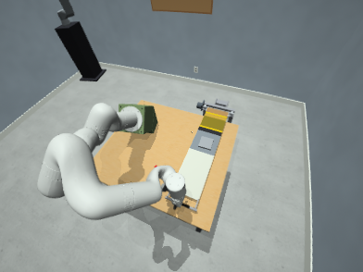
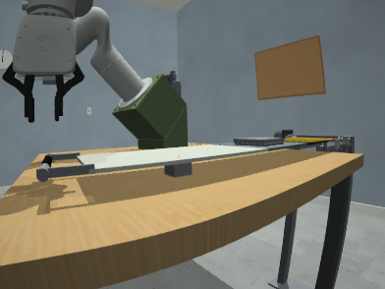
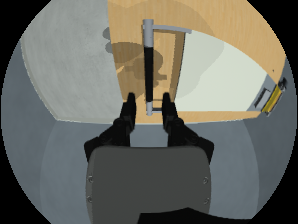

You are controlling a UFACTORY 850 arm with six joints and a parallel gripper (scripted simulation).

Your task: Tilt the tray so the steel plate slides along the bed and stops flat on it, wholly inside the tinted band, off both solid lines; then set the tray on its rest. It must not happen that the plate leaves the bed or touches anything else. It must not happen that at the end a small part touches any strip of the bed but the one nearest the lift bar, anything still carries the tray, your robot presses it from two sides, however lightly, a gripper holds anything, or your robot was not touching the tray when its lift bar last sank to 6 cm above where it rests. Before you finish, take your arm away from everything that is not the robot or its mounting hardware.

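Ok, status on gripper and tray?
Gripper half closed, empty, above tray handle. Plate flat on bed, short of yellow band. Nothing in the way.

Steel plate (image 1: 206,142) too small, perhaps flat; arm (image 2: 59,15) cropped.

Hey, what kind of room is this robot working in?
Probably a bare test room or lab: grey walls, concrete floor, one wooden table carrying a long tray, a robot arm and a black stand in the corner.
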